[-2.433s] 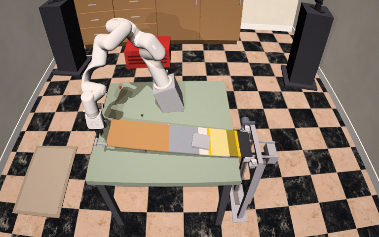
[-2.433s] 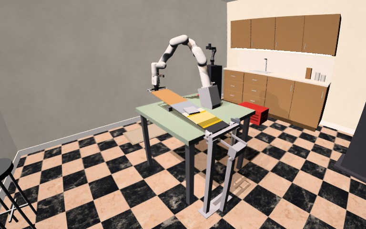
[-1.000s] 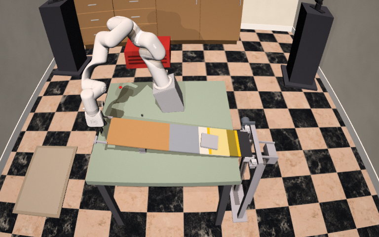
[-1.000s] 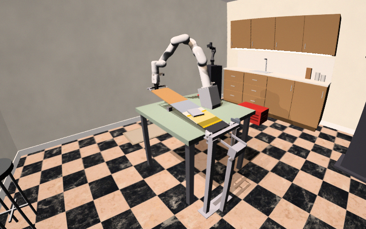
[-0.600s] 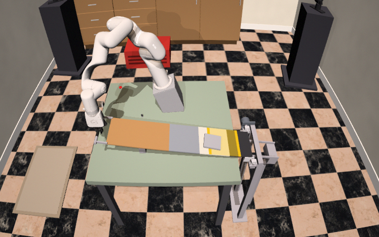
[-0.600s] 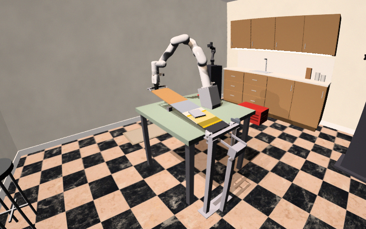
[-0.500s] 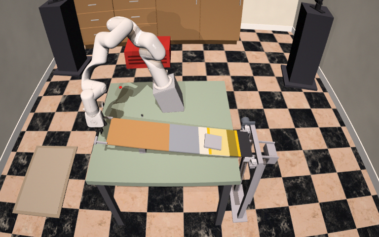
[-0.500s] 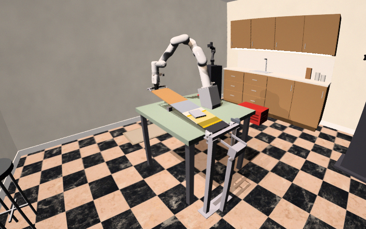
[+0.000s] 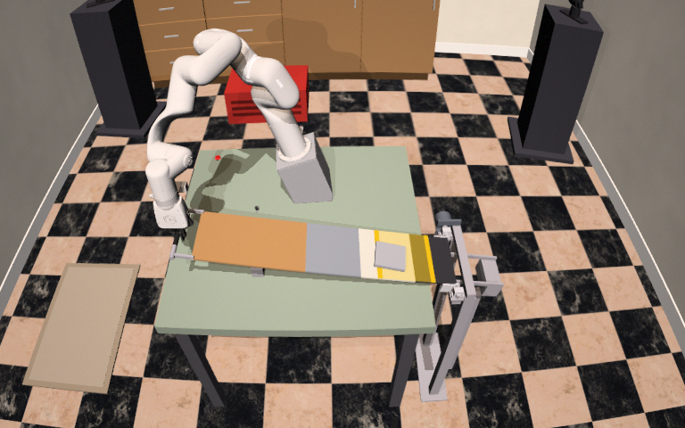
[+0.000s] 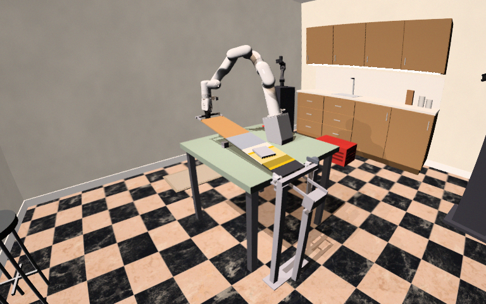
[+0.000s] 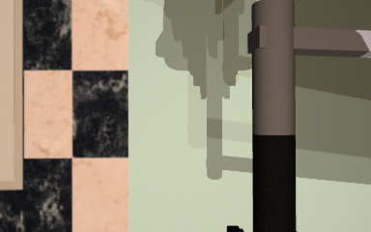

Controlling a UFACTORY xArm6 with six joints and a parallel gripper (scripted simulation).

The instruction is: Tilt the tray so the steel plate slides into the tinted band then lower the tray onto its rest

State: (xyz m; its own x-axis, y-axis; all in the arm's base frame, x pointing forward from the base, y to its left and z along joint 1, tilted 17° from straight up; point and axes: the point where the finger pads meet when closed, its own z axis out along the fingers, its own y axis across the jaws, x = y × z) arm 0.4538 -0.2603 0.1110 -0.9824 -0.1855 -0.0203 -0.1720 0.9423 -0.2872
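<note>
The long tray is tilted, its left end raised and its right end hinged on a grey stand. The square steel plate lies flat on the yellow tinted band, its left edge at or over the left solid line and well clear of the right line. My gripper is shut on the tray's handle bar at the raised end. The wrist view does not show the fingers clearly.
A small rest block sits on the green table under the tray. The arm's grey base stands behind the tray. A red dot marks the table's far left. A beige mat lies on the floor.
</note>
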